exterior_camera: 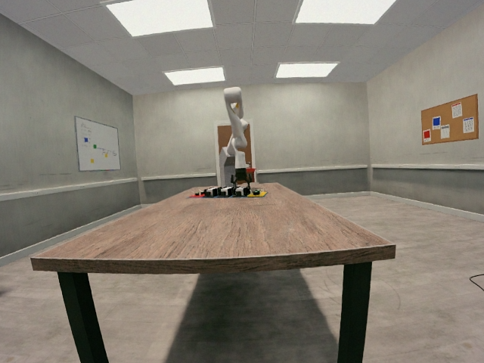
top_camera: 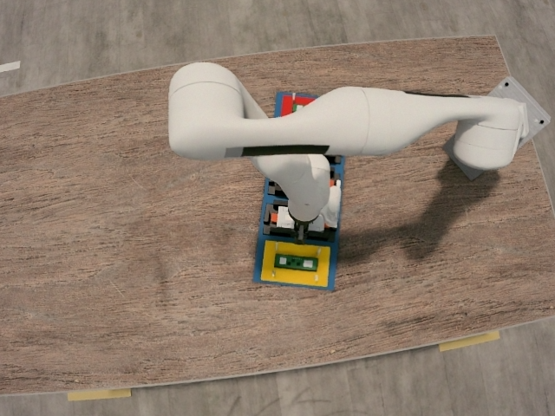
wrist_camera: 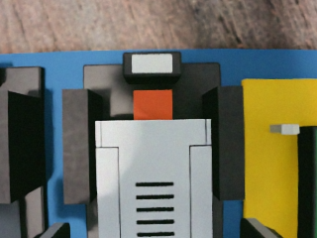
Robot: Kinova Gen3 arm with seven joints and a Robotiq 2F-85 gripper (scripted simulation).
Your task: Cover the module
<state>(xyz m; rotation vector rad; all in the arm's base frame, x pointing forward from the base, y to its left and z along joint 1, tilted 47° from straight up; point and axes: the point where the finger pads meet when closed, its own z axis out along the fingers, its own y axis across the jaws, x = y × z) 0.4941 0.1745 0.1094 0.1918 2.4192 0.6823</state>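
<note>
A white cover (wrist_camera: 154,164) (top_camera: 283,217) with black vent slots sits in a dark grey holder (wrist_camera: 75,144), the holder nearest the yellow base plate (wrist_camera: 269,174) (top_camera: 272,274) (exterior_camera: 262,193). An orange block (wrist_camera: 154,104) lies at the cover's far end. My gripper (wrist_camera: 156,232) (top_camera: 301,233) (exterior_camera: 242,180) is open and empty. It hangs low right over this cover, one finger on each side. The green module (top_camera: 296,262) lies in the middle of the yellow plate; its edge shows in the wrist view (wrist_camera: 308,188). The arm hides the other covers in the top view.
All parts sit on a long blue board (top_camera: 334,269) (wrist_camera: 50,61) in the middle of the wooden table (top_camera: 134,224). A second holder (wrist_camera: 20,139) stands just to the left. Small white pegs (wrist_camera: 284,129) stand on the yellow plate. A red plate (top_camera: 305,100) is at the board's far end.
</note>
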